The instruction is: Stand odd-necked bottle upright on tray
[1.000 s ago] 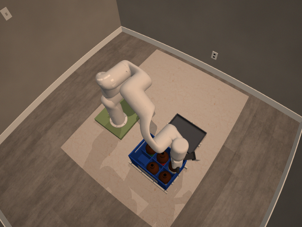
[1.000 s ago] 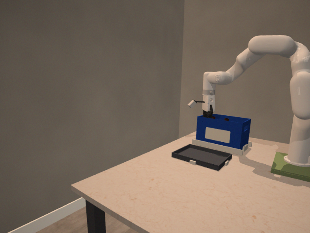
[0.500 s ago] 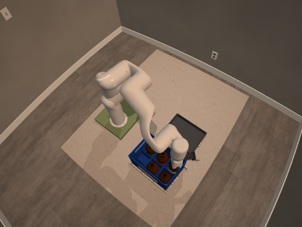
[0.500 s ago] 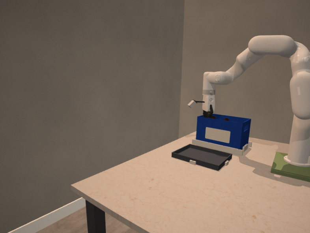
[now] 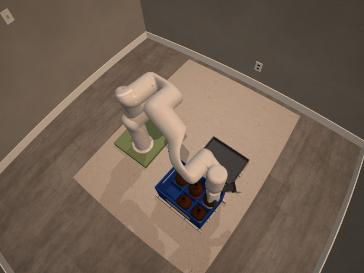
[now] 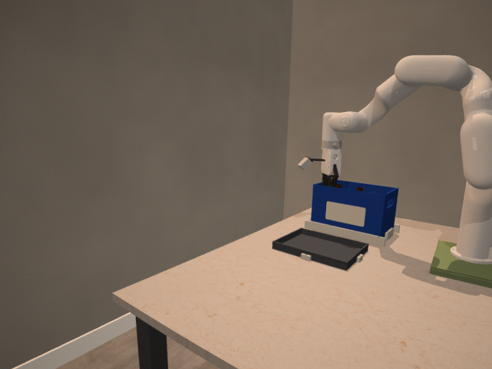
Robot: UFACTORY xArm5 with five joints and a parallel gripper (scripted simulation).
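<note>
A blue crate (image 5: 191, 198) stands on the table and also shows in the exterior view (image 6: 353, 208). Several brown bottles stand upright in its cells, such as these three (image 5: 196, 189), (image 5: 184, 201), (image 5: 198, 212). Another bottle (image 5: 181, 178) is partly hidden by the arm. One more bottle (image 5: 207, 201) stands in the cell nearest the tray, mostly hidden by the wrist. My gripper (image 6: 329, 180) points straight down at the mouth of that bottle, with its fingers open on either side of the neck. The dark tray (image 6: 320, 247) lies flat and empty beside the crate.
The crate sits in a pale holder frame (image 6: 349, 234) with clips. One crate cell (image 5: 170, 189) at the corner holds no bottle. The arm's green base plate (image 5: 141, 144) is behind the crate. A small camera block (image 6: 305, 162) sticks out from the wrist.
</note>
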